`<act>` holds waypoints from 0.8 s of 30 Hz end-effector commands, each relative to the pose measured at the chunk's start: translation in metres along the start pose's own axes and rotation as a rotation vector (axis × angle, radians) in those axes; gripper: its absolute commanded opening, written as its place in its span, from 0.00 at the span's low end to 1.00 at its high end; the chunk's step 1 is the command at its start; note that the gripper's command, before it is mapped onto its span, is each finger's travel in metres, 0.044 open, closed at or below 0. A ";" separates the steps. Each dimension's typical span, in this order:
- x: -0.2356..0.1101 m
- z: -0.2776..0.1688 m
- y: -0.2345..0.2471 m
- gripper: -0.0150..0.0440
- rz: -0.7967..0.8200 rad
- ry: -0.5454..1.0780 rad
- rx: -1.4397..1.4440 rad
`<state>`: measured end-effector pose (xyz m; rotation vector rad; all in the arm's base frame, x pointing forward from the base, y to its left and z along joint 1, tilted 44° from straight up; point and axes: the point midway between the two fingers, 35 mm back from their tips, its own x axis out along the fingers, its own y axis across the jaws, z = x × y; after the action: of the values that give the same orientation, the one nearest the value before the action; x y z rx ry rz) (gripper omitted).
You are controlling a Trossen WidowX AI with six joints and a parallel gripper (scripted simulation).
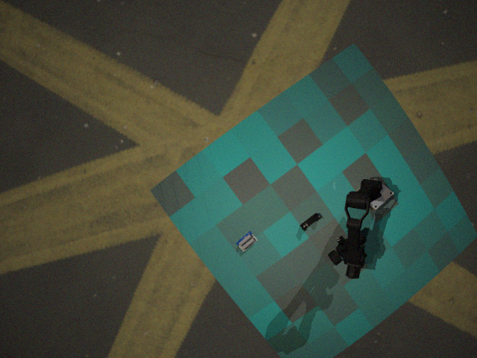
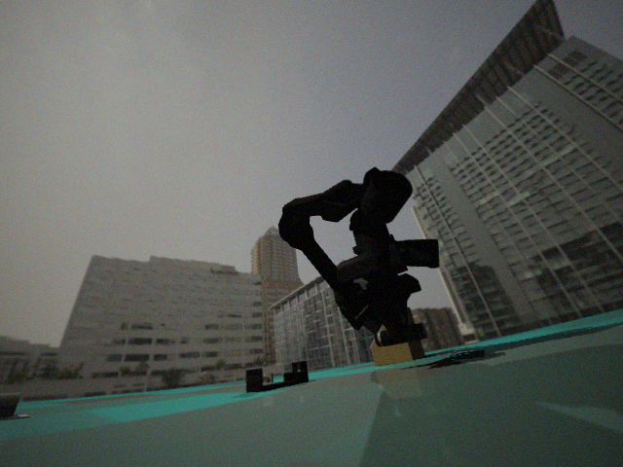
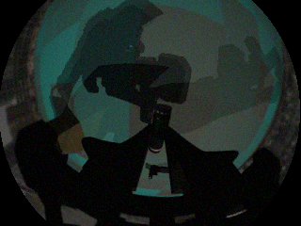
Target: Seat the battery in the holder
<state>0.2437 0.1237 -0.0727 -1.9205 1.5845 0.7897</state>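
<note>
Black parallel-jaw gripper [image 1: 353,269] is clenched on the small dark cylindrical battery [image 3: 160,115]. In the wrist view the battery sits between the two fingertips, standing roughly along the fingers' length, dim and hard to read. Its colour looks near black. In the exterior view a small pale spot shows at the gripper's lower edge, possibly one end of the battery, cannot tell which end. From the top the battery is hidden under the gripper body. The gripper [image 2: 397,334] hangs low over the teal and grey checkered mat [image 1: 250,142], just in front of the arm's tan base block [image 2: 397,353], whether the battery touches the mat cannot be told. The black open-topped battery holder [image 1: 311,221] lies on the mat well apart from the gripper, on a grey square beside a teal one. In the exterior view the holder [image 2: 276,380] shows two raised end posts with a low floor between them. A small blue and silver rectangular pack [image 1: 246,241] lies farther out on the mat, beyond the holder from the arm. The dark arm is folded over, elbow high.
</note>
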 end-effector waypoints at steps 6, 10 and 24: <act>-0.022 -0.015 -0.012 0.36 -0.008 -0.014 0.173; -0.028 -0.043 -0.027 0.36 -0.007 -0.021 0.445; -0.042 -0.159 -0.055 0.36 0.001 -0.025 1.419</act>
<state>0.3031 0.0632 0.0504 -0.9728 1.4780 -0.2063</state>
